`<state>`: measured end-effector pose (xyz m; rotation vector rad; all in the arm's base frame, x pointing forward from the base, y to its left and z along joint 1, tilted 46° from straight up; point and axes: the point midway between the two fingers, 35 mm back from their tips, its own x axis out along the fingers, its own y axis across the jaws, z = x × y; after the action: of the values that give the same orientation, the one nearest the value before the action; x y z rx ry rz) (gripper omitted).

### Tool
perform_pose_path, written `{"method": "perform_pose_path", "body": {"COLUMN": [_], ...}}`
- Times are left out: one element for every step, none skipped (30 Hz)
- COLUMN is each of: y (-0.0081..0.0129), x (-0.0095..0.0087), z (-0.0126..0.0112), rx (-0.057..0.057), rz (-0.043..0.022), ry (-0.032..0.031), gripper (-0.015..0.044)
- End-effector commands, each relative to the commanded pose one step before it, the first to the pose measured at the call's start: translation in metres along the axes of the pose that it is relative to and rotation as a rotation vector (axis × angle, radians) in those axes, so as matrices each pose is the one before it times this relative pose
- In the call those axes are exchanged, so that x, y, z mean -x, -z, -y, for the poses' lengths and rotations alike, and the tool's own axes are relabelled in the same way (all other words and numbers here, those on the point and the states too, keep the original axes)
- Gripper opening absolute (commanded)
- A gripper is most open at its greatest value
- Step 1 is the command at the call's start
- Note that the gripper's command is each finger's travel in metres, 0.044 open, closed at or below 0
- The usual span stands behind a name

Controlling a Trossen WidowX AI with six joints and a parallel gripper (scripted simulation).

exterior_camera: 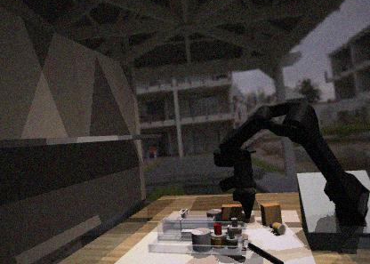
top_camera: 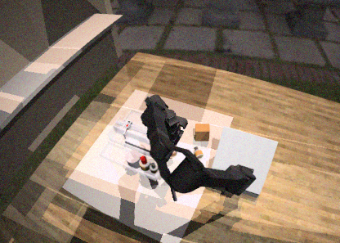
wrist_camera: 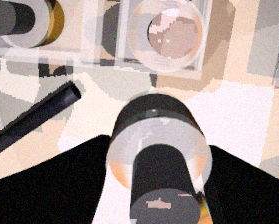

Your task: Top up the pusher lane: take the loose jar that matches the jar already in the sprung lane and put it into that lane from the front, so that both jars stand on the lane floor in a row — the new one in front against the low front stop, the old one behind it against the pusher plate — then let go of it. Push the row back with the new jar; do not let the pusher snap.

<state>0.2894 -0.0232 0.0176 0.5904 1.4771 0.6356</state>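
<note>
My gripper [wrist_camera: 156,149] [top_camera: 173,150] [exterior_camera: 247,212] is shut on the loose jar [wrist_camera: 159,152], a pale peach jar with a dark cap. It stands low over the white mat [top_camera: 98,173], just in front of the clear lane rack [top_camera: 121,132] [exterior_camera: 174,230]. In the wrist view the jar in the sprung lane [wrist_camera: 168,30] stands straight ahead of the held jar, behind the lane's front edge. In the top and exterior views my arm hides most of the held jar.
A red-capped jar [top_camera: 143,160] [exterior_camera: 217,228], a grey cylinder [top_camera: 132,156] [exterior_camera: 201,238] and other small jars stand at the rack's front. A dark rod [wrist_camera: 33,119] [exterior_camera: 264,252] lies nearby. A brown box [top_camera: 202,132] [exterior_camera: 270,213] and a small tipped jar [top_camera: 198,152] [exterior_camera: 278,228] sit to the right.
</note>
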Motion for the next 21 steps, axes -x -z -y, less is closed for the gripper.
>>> {"method": "perform_pose_path", "body": {"y": [-0.00160, -0.00002, 0.00002, 0.00006, 0.00010, 0.00011, 0.00008, 0.00003, -0.00006, -0.00012, -0.00017, -0.00023, -0.00029, -0.00034, -0.00035, -0.00035, -0.00035, -0.00035, -0.00035, -0.00035, -0.00035], "x": [-0.00609, -0.00296, -0.00371, -0.00348, -0.00329, -0.00262, -0.00164, -0.00056, 0.00000, 0.00000, 0.00000, 0.00000, -0.00001, -0.00001, -0.00001, -0.00001, -0.00001, -0.00001, -0.00001, -0.00001, -0.00001], "z": [0.00093, -0.00002, -0.00005, -0.00007, -0.00009, -0.00009, -0.00006, -0.00002, 0.00000, 0.00000, 0.00000, 0.00001, 0.00001, 0.00001, 0.00001, 0.00001, 0.00001, 0.00001, 0.00001, 0.00001, 0.00001], "rx": [-0.0075, 0.0000, 0.0000, 0.0000, 0.0000, 0.0000, 0.0000, 0.0000, 0.0000, 0.0000, 0.0000, 0.0000, 0.0000, 0.0000, 0.0000, 0.0000, 0.0000, 0.0000, 0.0000, 0.0000, 0.0000], "rz": [0.00724, 0.00003, 0.00002, 0.00000, -0.00001, -0.00002, -0.00001, -0.00001, 0.00000, 0.00001, 0.00001, 0.00001, 0.00002, 0.00002, 0.00002, 0.00002, 0.00002, 0.00002, 0.00002, 0.00002, 0.00002], "ry": [-0.00344, -0.00007, -0.00014, -0.00018, -0.00022, -0.00021, -0.00015, -0.00005, 0.00000, 0.00000, 0.00001, 0.00001, 0.00001, 0.00001, 0.00001, 0.00001, 0.00001, 0.00001, 0.00001, 0.00001, 0.00001], "gripper": [0.0000, 0.0000, 0.0000, 0.0000, 0.0000, 0.0000, 0.0000, 0.0000, 0.0000, 0.0000, 0.0000, 0.0000, 0.0000, 0.0000, 0.0000, 0.0000, 0.0000, 0.0000, 0.0000, 0.0000, 0.0000]}}
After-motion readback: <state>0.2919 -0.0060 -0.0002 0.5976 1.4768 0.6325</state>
